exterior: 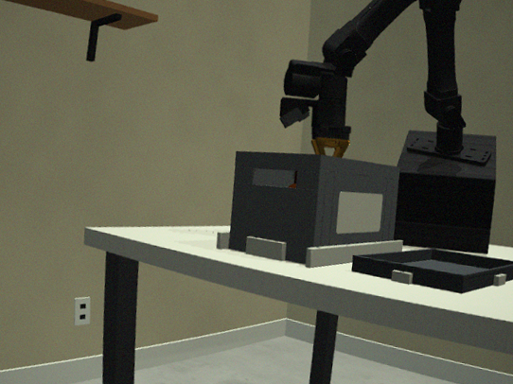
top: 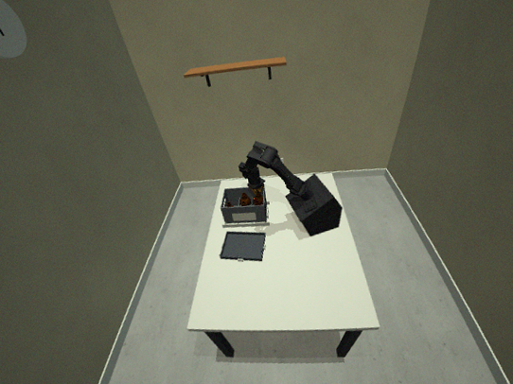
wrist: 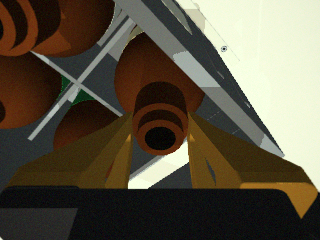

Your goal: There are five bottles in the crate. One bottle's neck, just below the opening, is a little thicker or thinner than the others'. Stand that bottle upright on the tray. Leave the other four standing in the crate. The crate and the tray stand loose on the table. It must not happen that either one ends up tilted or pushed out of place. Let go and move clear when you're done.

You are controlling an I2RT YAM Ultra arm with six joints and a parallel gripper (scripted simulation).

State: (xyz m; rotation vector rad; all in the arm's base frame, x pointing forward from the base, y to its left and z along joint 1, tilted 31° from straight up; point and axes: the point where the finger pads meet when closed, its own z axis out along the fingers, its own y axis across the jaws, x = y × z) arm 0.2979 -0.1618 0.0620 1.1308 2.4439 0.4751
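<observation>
A dark grey crate (top: 243, 215) (exterior: 313, 208) (wrist: 225, 95) stands at the back left of the table and holds several brown bottles (top: 245, 198) (wrist: 27, 95). My gripper (wrist: 160, 120) (top: 257, 190) (exterior: 330, 146) reaches down into the crate's right rear cell. Its yellow fingers are shut on the neck of one brown bottle (wrist: 159, 107), just below the opening. That bottle stands in its cell. The dark flat tray (top: 242, 246) (exterior: 439, 269) lies in front of the crate and holds nothing. In the exterior view the crate walls hide the bottles.
The arm's black base box (top: 315, 205) (exterior: 444, 191) stands right of the crate. Pale stop blocks (exterior: 265, 248) lie against the crate's foot. The table edge (exterior: 236, 268) runs close to the crate's left side. A wooden shelf (top: 234, 67) hangs on the back wall.
</observation>
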